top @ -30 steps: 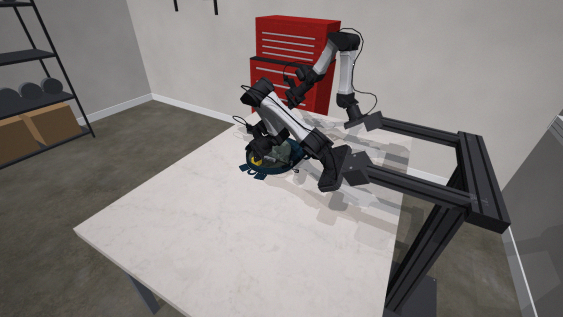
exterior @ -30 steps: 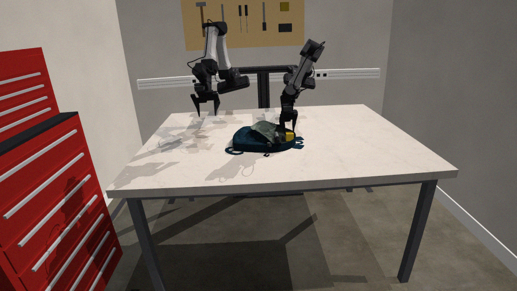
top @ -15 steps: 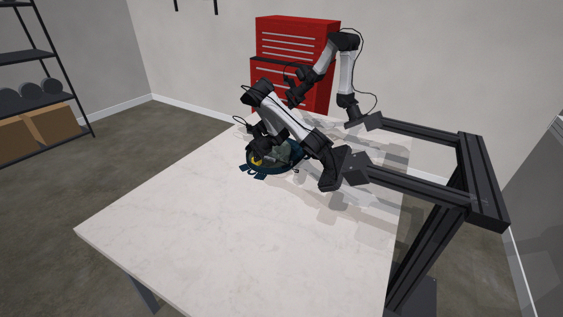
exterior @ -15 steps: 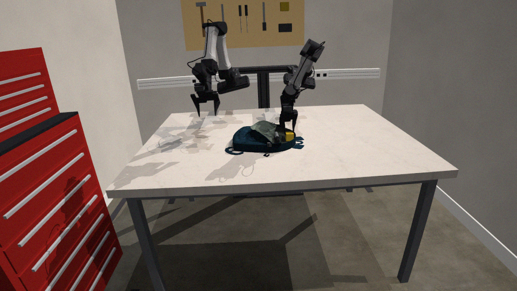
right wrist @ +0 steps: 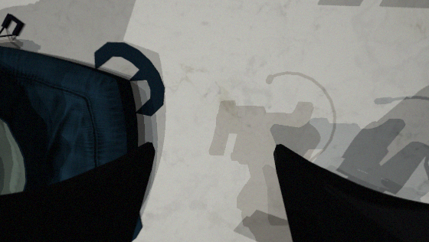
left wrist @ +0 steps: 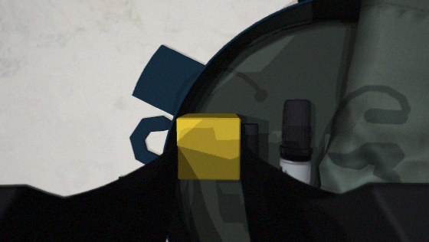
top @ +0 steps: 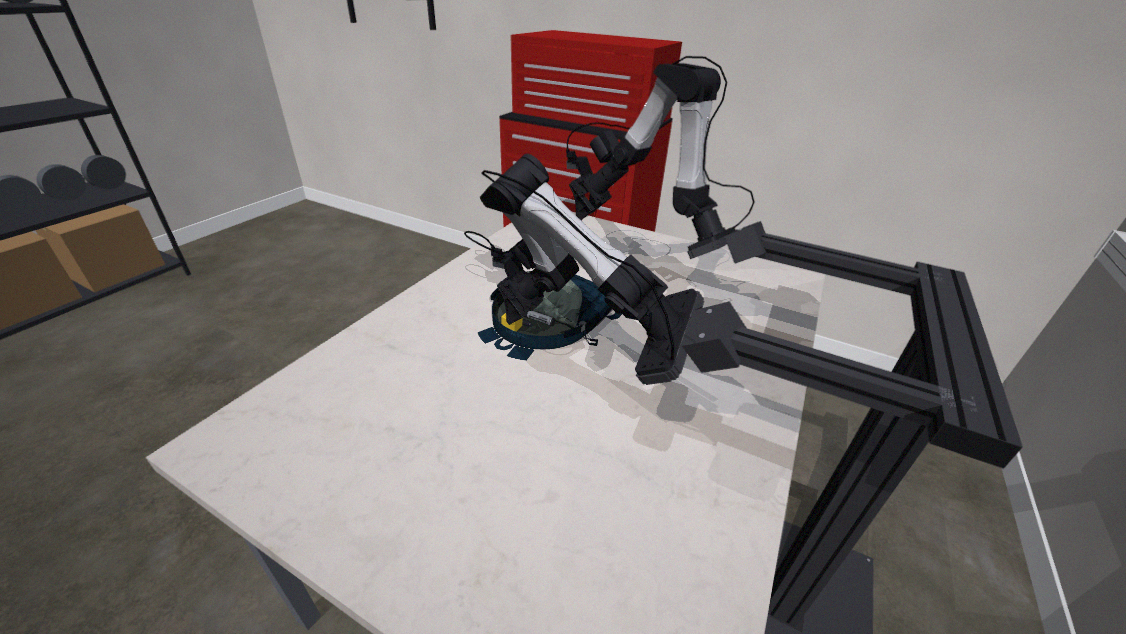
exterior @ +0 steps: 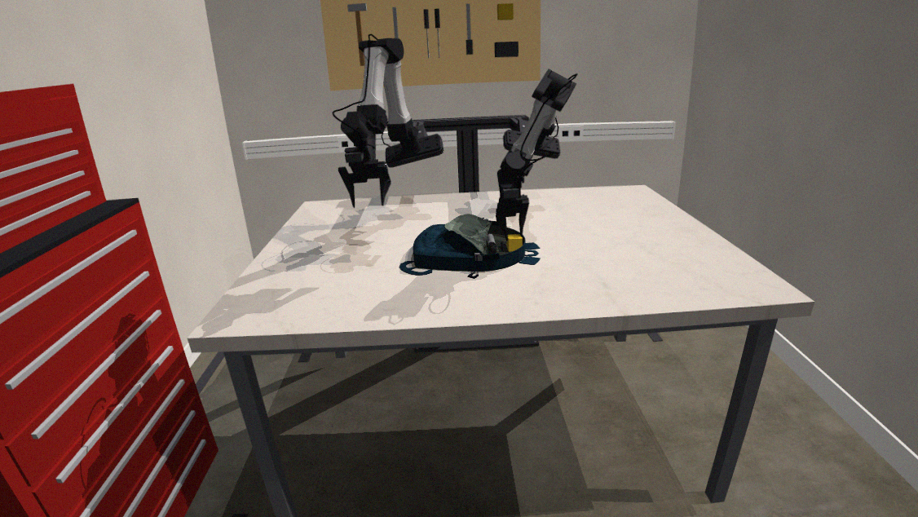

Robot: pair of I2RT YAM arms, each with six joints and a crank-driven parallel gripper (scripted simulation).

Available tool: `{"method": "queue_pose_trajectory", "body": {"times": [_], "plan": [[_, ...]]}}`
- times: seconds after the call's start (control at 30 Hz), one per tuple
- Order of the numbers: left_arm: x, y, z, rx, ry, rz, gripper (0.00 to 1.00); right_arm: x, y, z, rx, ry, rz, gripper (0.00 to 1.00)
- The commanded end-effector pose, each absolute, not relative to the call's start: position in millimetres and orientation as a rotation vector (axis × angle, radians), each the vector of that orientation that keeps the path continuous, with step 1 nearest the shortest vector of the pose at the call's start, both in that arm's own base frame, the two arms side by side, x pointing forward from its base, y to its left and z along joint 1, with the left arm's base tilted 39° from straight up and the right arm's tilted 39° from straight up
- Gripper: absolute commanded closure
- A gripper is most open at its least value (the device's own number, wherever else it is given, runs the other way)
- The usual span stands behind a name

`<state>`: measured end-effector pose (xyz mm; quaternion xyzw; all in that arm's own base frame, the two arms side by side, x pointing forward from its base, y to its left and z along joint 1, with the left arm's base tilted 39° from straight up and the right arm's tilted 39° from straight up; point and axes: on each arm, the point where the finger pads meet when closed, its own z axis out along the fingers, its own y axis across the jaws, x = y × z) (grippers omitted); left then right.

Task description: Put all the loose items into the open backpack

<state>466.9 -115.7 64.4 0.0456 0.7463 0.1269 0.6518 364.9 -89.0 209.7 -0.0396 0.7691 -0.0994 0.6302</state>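
left gripper [top: 516, 313] [exterior: 512, 235] [left wrist: 208, 149]: clamped on yellow cube [top: 513, 324] [exterior: 514, 242] [left wrist: 208, 147], just within blue fabric backpack's [top: 551, 341] [exterior: 443, 259] [left wrist: 165, 78] [right wrist: 111, 126] rim | right gripper [top: 581, 211] [exterior: 368, 205] [right wrist: 214, 146]: fingers apart, off backpack | I'd lower it gently, then release tbh

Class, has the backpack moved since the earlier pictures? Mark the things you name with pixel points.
No. Judged against the edges of the table [top: 441, 472] [exterior: 642, 257] [left wrist: 69, 96] [right wrist: 191, 214] in the exterior view, the backpack [top: 551, 340] [exterior: 449, 259] [left wrist: 314, 69] [right wrist: 109, 107] shows no shift.
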Motion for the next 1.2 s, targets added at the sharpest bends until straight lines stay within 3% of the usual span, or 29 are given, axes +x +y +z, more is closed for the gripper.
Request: {"method": "queue_pose_trajectory", "body": {"times": [0.0, 0.1, 0.13, 1.17], "plan": [[467.7, -119.9, 70.7, 0.103, 1.680, 0.275, 0.63, 365.6, -87.8, 216.4, -0.096, 1.743, -0.230, 0.10], [467.7, -119.9, 70.7, 0.103, 1.680, 0.275, 0.63, 365.6, -87.8, 216.4, -0.096, 1.743, -0.230, 0.10], [467.7, -119.9, 70.7, 0.103, 1.680, 0.275, 0.53, 365.6, -87.8, 216.4, -0.096, 1.743, -0.230, 0.10], [467.7, -120.0, 70.5, 0.102, 1.680, 0.275, 0.56, 365.6, -87.8, 216.4, -0.096, 1.743, -0.230, 0.10]]}}
